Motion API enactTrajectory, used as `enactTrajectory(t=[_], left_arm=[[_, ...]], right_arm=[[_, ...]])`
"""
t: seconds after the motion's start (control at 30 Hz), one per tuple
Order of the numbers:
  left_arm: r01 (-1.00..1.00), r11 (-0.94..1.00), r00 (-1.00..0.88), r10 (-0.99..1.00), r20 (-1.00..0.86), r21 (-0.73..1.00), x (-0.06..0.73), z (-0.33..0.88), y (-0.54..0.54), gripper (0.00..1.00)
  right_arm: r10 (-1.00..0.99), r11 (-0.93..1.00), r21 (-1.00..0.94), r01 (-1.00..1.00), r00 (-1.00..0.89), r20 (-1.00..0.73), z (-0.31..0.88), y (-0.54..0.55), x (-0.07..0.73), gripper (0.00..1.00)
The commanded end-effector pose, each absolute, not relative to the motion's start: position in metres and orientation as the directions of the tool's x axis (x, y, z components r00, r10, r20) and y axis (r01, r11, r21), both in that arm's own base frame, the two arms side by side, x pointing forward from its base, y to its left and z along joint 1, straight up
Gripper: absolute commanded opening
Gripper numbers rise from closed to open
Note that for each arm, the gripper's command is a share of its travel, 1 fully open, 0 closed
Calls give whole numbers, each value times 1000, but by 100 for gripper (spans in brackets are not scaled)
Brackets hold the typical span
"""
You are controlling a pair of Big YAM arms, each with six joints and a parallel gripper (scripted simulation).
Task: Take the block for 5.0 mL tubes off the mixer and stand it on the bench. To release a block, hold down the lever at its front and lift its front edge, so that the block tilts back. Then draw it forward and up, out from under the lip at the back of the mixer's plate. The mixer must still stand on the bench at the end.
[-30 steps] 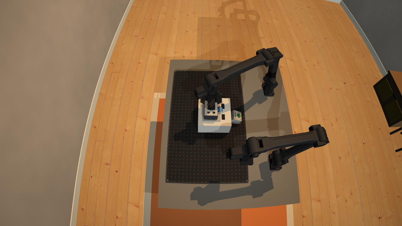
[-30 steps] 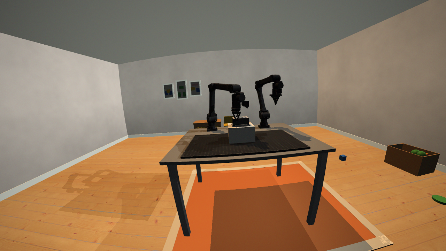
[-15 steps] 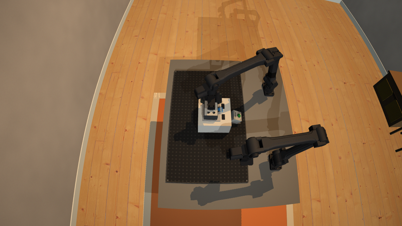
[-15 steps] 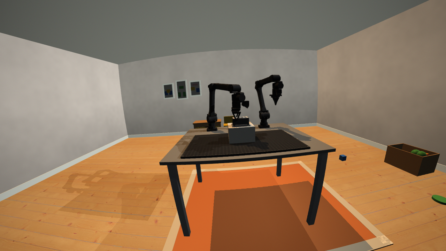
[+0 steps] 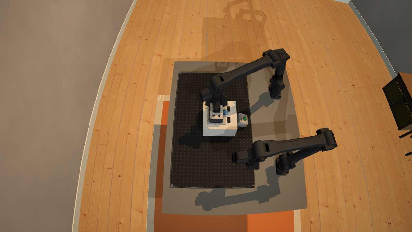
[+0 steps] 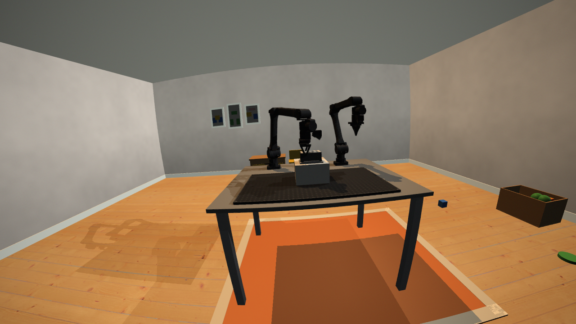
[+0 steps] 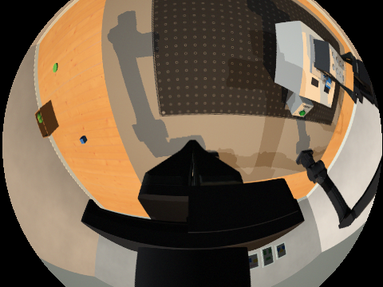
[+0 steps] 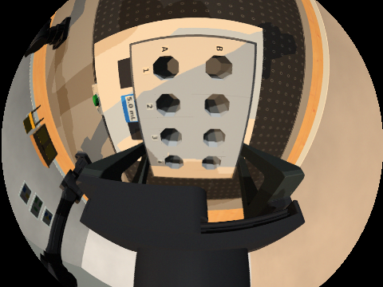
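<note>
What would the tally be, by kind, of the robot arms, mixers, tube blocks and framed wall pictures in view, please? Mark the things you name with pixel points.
Robot arms (image 5: 244,67) (image 5: 294,144) (image 6: 273,128) (image 6: 336,120) (image 7: 331,195) (image 7: 191,267) (image 8: 60,223) (image 8: 191,263): 2
Mixer (image 5: 219,132) (image 6: 312,173) (image 7: 291,52) (image 8: 108,68): 1
Tube block (image 5: 216,119) (image 6: 311,156) (image 7: 322,56) (image 8: 191,104): 1
Framed wall pictures (image 6: 217,117) (image 6: 234,115) (image 6: 252,114) (image 7: 267,256) (image 8: 37,206): 3
Total: 7
</note>
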State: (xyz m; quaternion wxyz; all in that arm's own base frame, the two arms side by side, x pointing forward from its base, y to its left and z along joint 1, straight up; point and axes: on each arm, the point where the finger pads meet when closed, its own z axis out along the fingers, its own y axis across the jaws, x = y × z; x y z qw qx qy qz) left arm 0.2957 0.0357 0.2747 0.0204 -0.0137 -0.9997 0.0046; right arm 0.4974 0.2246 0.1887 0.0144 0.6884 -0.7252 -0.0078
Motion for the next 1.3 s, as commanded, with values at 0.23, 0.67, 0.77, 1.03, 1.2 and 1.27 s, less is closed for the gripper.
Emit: enactTrajectory(t=[0.23,0.67,0.77,1.03,1.2,1.27], left_arm=[[21,1000,-1000,21,11,-3,308,293,40,0],[22,1000,-989,22,-144,2,299,294,1,0],[10,1000,-978,10,-210,1,295,293,-14,0],[4,1000,-952,2,-306,-6,293,280,-46,0],[-8,1000,-899,-16,-437,-20,288,290,-72,0],[-12,1000,-878,-23,-478,-26,286,291,-82,0]], right_arm=[[-999,47,25,-999,-47,6,194,228,493,0],[-999,47,25,-999,-47,6,194,228,493,0],[-999,47,25,-999,-47,6,194,228,493,0],[-999,47,25,-999,-47,6,194,228,493,0],[-999,47,25,-999,-47,6,194,228,493,0],[-999,47,25,-999,-47,6,194,228,493,0]])
